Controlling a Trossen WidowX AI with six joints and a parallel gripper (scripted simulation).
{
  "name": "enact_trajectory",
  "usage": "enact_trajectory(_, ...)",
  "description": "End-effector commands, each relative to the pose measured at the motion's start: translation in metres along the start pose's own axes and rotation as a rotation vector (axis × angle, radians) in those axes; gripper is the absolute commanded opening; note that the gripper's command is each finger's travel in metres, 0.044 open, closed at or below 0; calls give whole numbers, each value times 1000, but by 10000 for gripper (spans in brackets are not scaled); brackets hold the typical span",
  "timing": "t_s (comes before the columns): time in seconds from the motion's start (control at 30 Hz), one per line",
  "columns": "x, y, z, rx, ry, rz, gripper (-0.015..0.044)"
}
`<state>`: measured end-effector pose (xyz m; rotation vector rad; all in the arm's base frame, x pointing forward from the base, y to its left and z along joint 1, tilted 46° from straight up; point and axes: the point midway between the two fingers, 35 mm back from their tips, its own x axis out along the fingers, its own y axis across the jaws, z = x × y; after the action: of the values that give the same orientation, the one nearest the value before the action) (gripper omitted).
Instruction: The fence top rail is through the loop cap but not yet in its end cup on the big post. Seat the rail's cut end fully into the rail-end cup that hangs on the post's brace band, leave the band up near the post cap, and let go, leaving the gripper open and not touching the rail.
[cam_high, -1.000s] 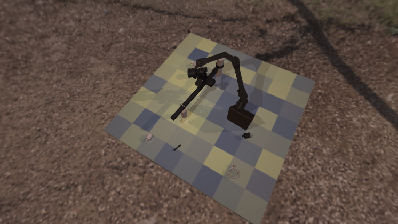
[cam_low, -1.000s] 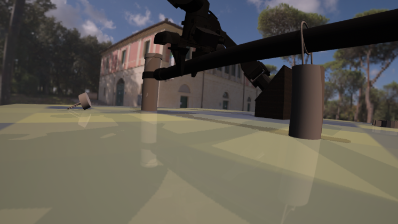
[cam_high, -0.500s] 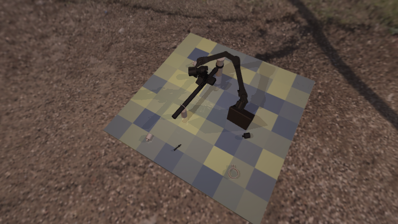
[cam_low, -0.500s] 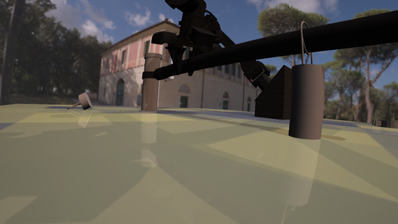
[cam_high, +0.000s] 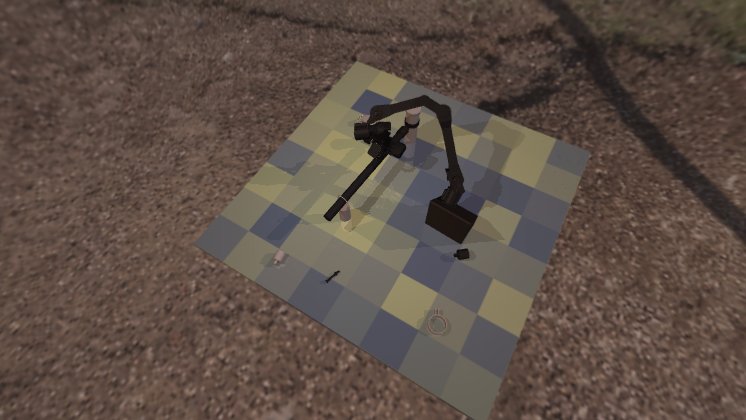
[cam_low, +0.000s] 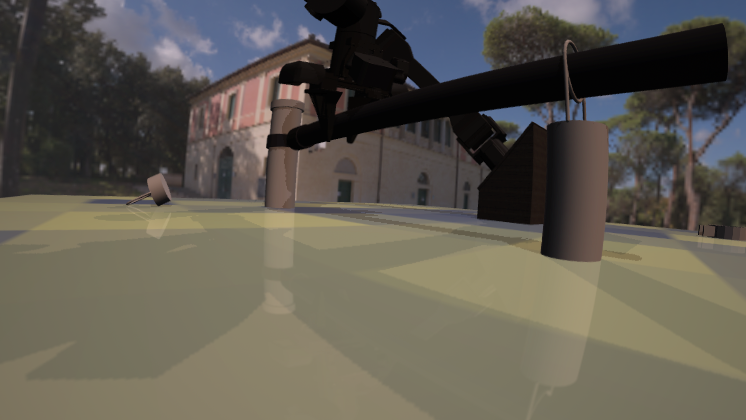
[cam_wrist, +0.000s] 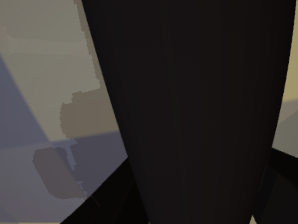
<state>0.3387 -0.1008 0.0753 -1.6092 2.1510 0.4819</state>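
Note:
The black rail (cam_high: 360, 182) (cam_low: 469, 93) (cam_wrist: 195, 100) slopes down to the big post (cam_high: 410, 148) (cam_low: 281, 177). It passes through the wire loop (cam_low: 566, 78) on the short post (cam_high: 345, 212) (cam_low: 574, 193), its free end sticking out beyond. The dark brace band (cam_high: 411, 124) (cam_low: 275, 140) is around the big post, a little below its cap. The rail's far end meets the dark cup (cam_low: 297, 138) at the band; how deep it sits cannot be told. My gripper (cam_high: 385, 150) (cam_low: 339, 127) (cam_wrist: 187, 152) is shut on the rail near that end, fingers on both sides.
A pale stemmed cap (cam_high: 363, 120) (cam_low: 158, 189) lies behind the gripper. Another pale cap (cam_high: 279, 256), a small black bolt-like piece (cam_high: 332, 276), a black cup-like piece (cam_high: 462, 254) and a pale ring (cam_high: 437, 323) lie toward the front. The arm's base (cam_high: 450, 219) (cam_low: 516, 182) stands right of the rail.

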Motion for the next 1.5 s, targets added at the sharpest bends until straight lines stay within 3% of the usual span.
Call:
enact_trajectory(0.0,-3,-2,-9,20,3,-21,0)
enact_trajectory(0.57,2,0,-7,1,1,-2,0)
enact_trajectory(0.9,1,0,-6,-1,1,-3,263)
enact_trajectory(1.13,-24,1,9,-57,-5,-24,440)
enact_trajectory(1.47,-61,5,18,-102,-25,-90,440)
